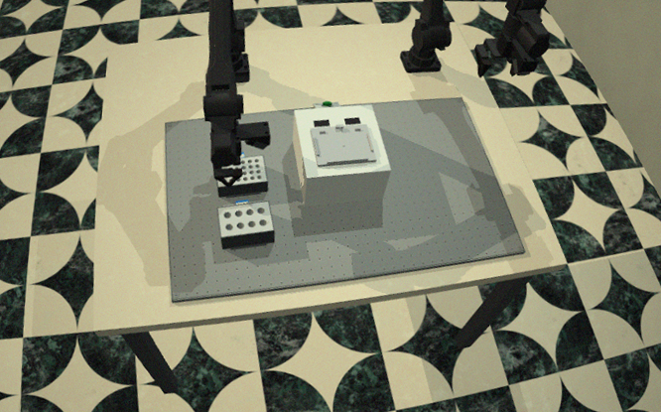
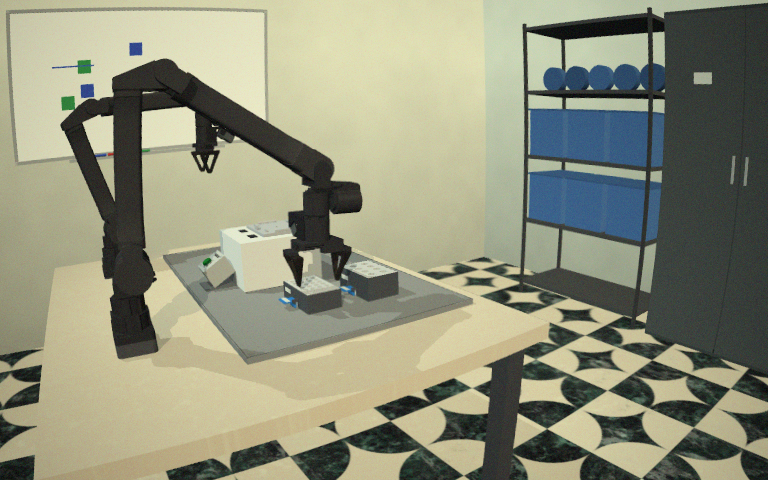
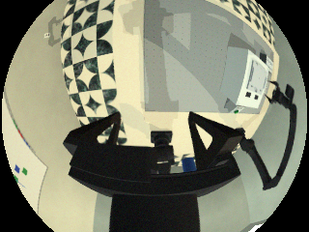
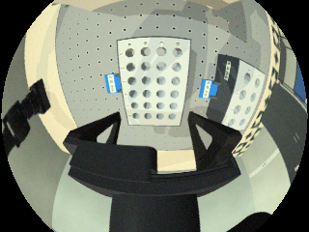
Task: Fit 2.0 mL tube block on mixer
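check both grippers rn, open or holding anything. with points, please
Left gripper (image 2: pixel 205 169) (image 3: pixel 155 118): open, nothing held.
Right gripper (image 2: pixel 318 280) (image 4: pixel 154 118): open above the block with many small holes (image 1: pixel 254 172) (image 2: pixel 321 286) (image 4: pixel 153 82), holding nothing.

Narrow gap between the blocks (image 1: pixel 245 225) (image 2: pixel 370 280) (image 4: pixel 154 82)

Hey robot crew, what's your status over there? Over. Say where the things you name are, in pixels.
Both pincers open: right pincer (image 2: pixel 318 277) (image 4: pixel 154 118) above the many-holed block (image 1: pixel 253 169) (image 2: pixel 321 286) (image 4: pixel 154 82), left pincer (image 2: pixel 205 169) (image 3: pixel 154 118) aloft. Mixer plate (image 1: pixel 340 145) (image 3: pixel 257 77) bare. Nothing visibly blocking; tube sizes unreadable.

Blue bins fill a dark shelf rack (image 2: pixel 650 169) beside a grey cabinet (image 2: pixel 702 186), probably metal, near a whiteboard (image 2: pixel 169 67) (image 3: pixel 24 188).
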Controlling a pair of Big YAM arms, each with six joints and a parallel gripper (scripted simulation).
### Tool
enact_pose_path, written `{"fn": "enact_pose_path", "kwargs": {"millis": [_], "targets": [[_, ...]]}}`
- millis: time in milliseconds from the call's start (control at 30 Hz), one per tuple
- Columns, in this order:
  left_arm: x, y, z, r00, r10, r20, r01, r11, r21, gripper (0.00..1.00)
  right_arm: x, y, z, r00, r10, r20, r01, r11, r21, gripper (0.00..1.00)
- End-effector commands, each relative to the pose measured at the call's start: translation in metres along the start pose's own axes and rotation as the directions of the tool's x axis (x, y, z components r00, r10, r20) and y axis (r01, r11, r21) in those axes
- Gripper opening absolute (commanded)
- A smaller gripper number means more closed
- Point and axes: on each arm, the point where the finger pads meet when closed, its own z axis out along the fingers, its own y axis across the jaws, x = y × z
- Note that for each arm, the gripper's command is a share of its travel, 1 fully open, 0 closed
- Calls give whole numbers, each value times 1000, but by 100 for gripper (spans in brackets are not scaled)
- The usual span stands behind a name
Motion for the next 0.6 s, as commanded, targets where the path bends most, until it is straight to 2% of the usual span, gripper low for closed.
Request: {"fn": "enact_pose_path", "kwargs": {"millis": [0, 233, 567], "targets": [[-17, 2, -29, 996, 10, 85, -9, 1000, -12, 100, 4, -15, -19, 1000, 0, -3, 0, 998, 55, 100], [-19, 0, -31, 996, 17, 91, -16, 1000, -13, 100, 3, -4, -11, 1000, -1, -1, 2, 999, 34, 100], [-13, 4, -23, 998, 3, 69, -2, 1000, -10, 100, 3, -8, 2, 1000, -3, 0, 3, 1000, 18, 100]]}}
